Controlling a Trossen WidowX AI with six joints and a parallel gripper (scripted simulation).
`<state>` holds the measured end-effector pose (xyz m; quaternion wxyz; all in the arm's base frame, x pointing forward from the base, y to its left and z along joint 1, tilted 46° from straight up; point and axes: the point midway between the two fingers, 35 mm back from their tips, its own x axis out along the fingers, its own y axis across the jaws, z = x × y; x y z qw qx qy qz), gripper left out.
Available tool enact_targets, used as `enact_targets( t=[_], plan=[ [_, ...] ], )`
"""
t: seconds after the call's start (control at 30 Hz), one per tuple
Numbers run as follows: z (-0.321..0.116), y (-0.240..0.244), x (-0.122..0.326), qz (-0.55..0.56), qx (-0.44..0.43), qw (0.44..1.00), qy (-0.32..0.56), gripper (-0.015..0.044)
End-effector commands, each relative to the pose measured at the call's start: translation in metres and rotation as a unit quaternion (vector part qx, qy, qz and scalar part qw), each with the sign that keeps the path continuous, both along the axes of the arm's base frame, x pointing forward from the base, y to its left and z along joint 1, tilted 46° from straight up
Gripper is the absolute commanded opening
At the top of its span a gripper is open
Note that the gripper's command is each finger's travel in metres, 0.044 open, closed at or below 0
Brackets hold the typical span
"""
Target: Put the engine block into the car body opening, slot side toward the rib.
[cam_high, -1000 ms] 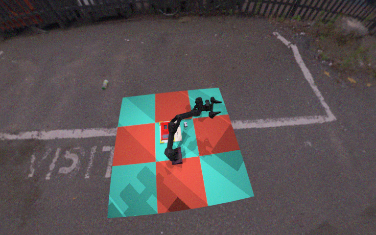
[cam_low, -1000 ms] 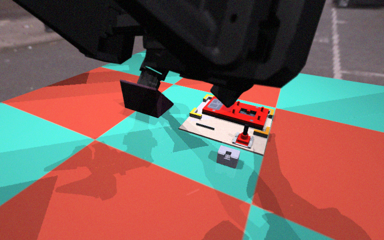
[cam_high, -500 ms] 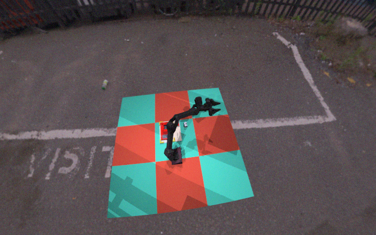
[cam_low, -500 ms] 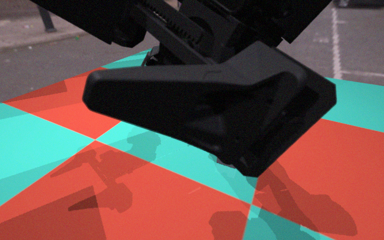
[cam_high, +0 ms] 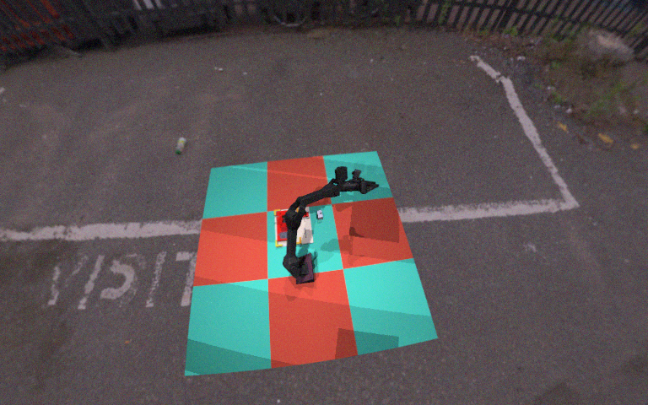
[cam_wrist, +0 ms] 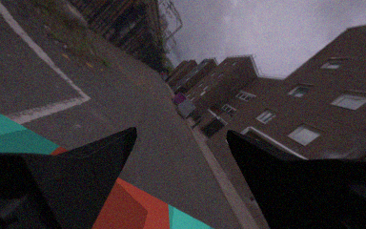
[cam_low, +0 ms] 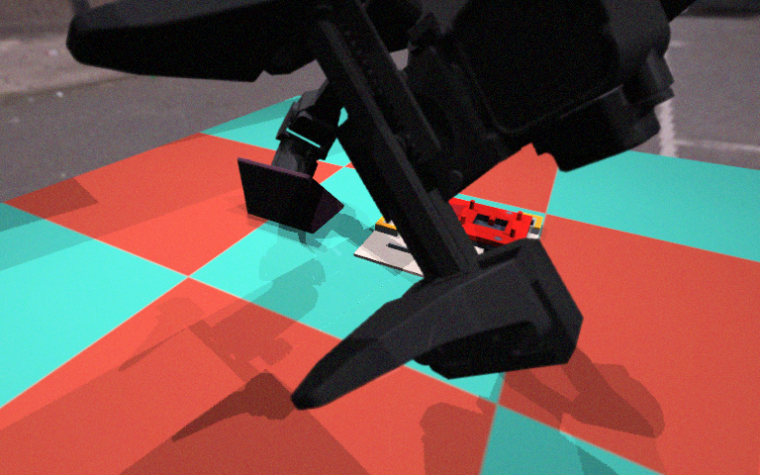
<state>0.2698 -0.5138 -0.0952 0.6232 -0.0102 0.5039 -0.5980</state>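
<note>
The engine block (cam_high: 319, 214) is a small grey-white block standing on the mat, just right of the white board, in the top view. It is hidden behind the gripper in the exterior view. The red car body (cam_high: 281, 228) (cam_low: 514, 232) lies on the white board, partly hidden by the arm. Its opening (cam_low: 490, 222) shows in the exterior view with no engine block in it. The rib and the block's slot cannot be made out. My gripper (cam_high: 371, 186) (cam_low: 183, 221) (cam_wrist: 182, 133) is wide open and empty, raised well away from block and body, pointing outward past the mat's edge.
The white board (cam_high: 306, 233) (cam_low: 385, 254) has yellow corner pieces (cam_low: 386, 225) around the car body. The arm passes over the board in the top view. The dark arm base (cam_high: 306, 275) (cam_low: 274, 196) stands in front of the board. The checkered mat (cam_high: 305, 324) (cam_low: 644, 313) lies on asphalt.
</note>
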Motion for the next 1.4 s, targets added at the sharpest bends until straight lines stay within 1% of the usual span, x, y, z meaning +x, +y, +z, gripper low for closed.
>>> enact_targets(
  t=[0.0,0.33,0.67,1.0,1.37],
  plan=[
    [-0.004,0.008,0.006,0.047,0.040,0.998,0.030,0.0440],
    [-0.013,0.031,0.017,0.168,0.137,0.971,0.099,0.0440],
    [-0.020,0.060,0.026,0.294,0.226,0.916,0.153,0.0440],
    [-0.021,0.093,0.032,0.420,0.300,0.836,0.187,0.0440],
    [-0.018,0.133,0.036,0.555,0.362,0.722,0.200,0.0440]
  ],
)
